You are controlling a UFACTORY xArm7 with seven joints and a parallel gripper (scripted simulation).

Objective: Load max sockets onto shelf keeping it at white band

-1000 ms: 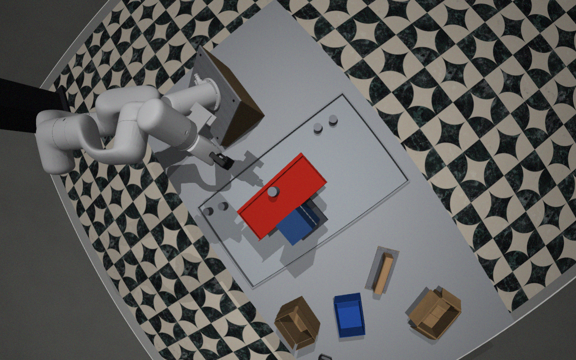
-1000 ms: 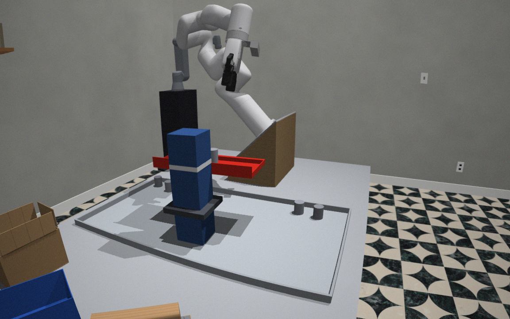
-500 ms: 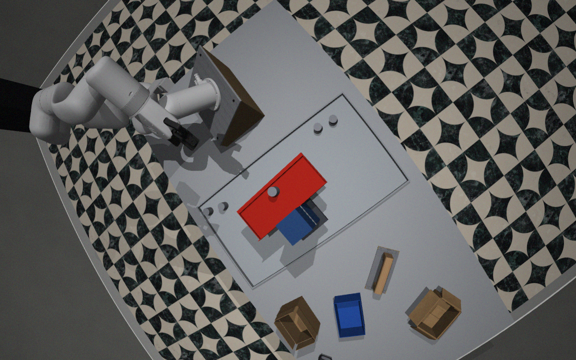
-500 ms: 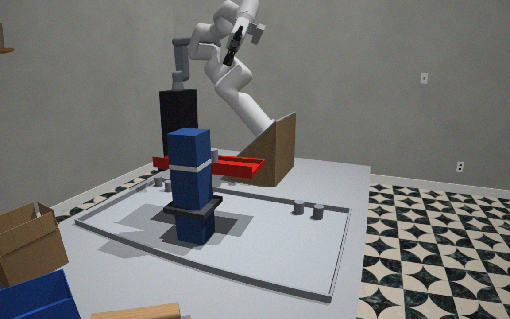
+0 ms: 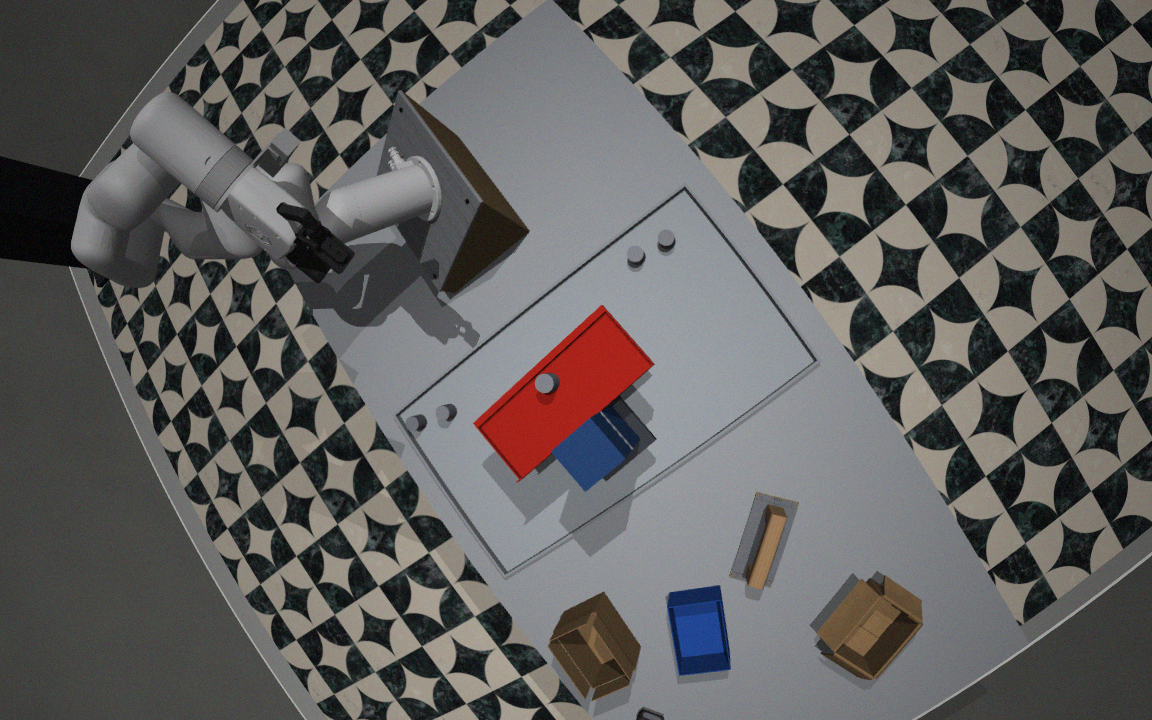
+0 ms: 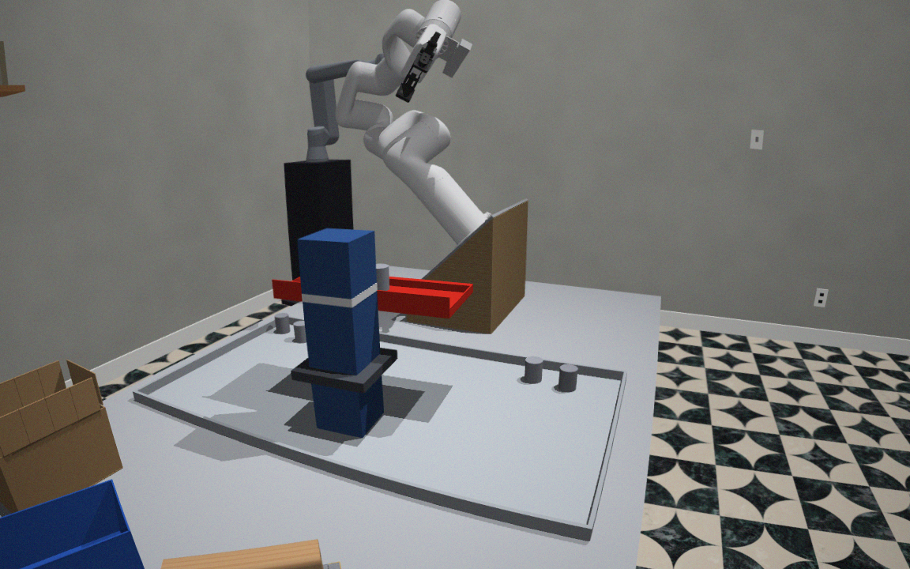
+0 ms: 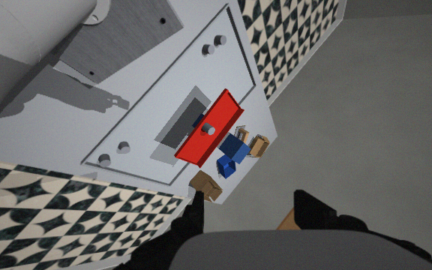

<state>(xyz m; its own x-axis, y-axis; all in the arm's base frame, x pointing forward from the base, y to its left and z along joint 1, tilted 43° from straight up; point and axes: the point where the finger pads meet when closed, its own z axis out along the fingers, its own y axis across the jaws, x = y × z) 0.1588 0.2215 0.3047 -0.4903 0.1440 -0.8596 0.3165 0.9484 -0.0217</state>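
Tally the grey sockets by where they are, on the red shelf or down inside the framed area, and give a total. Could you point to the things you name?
Grey cylindrical sockets on the red rectangular shelf [image 5: 593, 380] [image 6: 419, 302] [image 7: 220, 116]: 1
Grey cylindrical sockets standing inside the dark-rimmed area: 4
Total: 5

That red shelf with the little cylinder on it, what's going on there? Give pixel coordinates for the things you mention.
The robot's end effector [image 5: 319, 243] [image 6: 417, 67] [image 7: 248, 205] is open and holds nothing, up and away from the shelf [image 5: 593, 362] [image 6: 415, 302] [image 7: 221, 116]. One socket [image 5: 546, 383] [image 6: 382, 276] [image 7: 208, 129] stands on the shelf, which sits at the white band [image 6: 331, 300] on the blue post [image 5: 587, 454] [image 6: 341, 332] [image 7: 234, 147]. The other four sockets stand in the framed area below, two near each end.
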